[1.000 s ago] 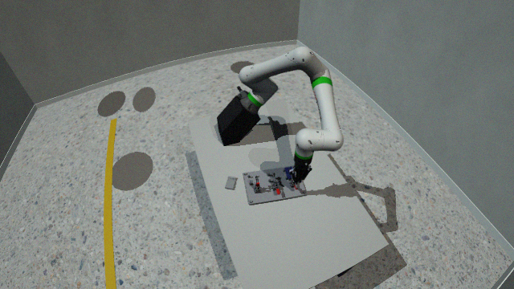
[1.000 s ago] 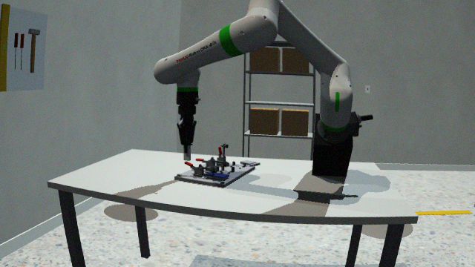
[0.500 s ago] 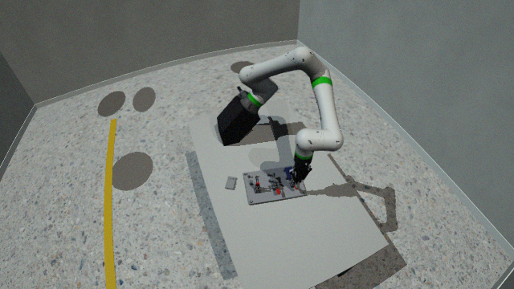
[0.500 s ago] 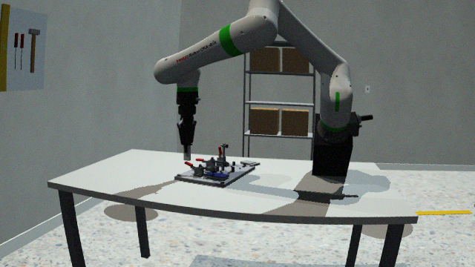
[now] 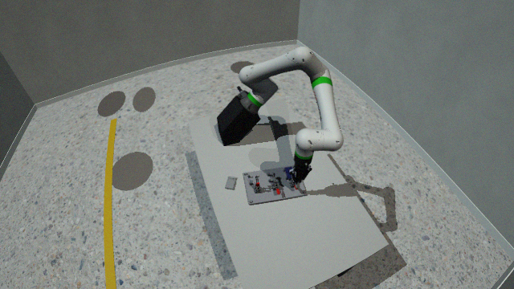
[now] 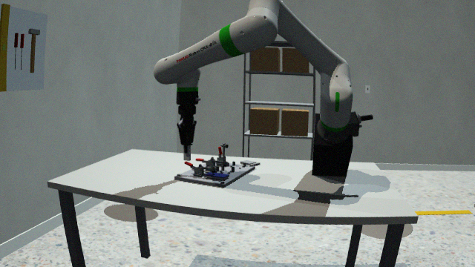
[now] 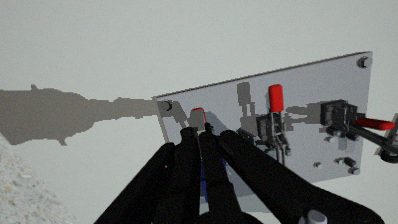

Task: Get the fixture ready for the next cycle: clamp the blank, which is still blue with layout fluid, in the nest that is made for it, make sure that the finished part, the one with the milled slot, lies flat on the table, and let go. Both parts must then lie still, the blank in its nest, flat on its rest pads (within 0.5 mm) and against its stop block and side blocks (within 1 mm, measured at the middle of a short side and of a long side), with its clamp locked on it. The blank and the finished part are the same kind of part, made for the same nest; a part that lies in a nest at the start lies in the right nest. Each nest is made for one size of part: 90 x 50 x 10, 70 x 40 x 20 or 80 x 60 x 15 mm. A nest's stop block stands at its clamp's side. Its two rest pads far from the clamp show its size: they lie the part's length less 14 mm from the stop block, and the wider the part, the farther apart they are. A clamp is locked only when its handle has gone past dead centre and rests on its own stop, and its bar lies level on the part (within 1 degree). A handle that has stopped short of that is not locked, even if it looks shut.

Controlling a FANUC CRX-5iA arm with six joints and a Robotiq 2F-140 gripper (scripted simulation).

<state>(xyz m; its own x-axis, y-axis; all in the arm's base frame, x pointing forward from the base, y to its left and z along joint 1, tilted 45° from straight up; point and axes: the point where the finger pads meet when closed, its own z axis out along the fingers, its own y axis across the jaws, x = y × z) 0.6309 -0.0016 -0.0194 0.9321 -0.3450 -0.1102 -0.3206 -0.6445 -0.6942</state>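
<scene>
The blue blank (image 5: 287,172) lies on the grey fixture plate (image 5: 275,186) at the end nearest the arm's wrist; it also shows in the exterior view (image 6: 217,174) and as a blue sliver between my fingers in the wrist view (image 7: 203,180). My gripper (image 6: 187,156) is shut and empty, pointing down just above the red handle (image 6: 188,163) of that nest's clamp. In the wrist view my fingertips (image 7: 206,131) hide most of this handle; I cannot tell whether they touch it. The grey finished part (image 5: 230,182) lies flat on the table beside the plate.
Two more clamps stand on the plate: one with an upright red handle (image 7: 275,97), one with its handle lying low (image 7: 374,123). The black robot base (image 5: 237,122) stands at the table's back. A shelf with boxes (image 6: 280,96) stands behind the table.
</scene>
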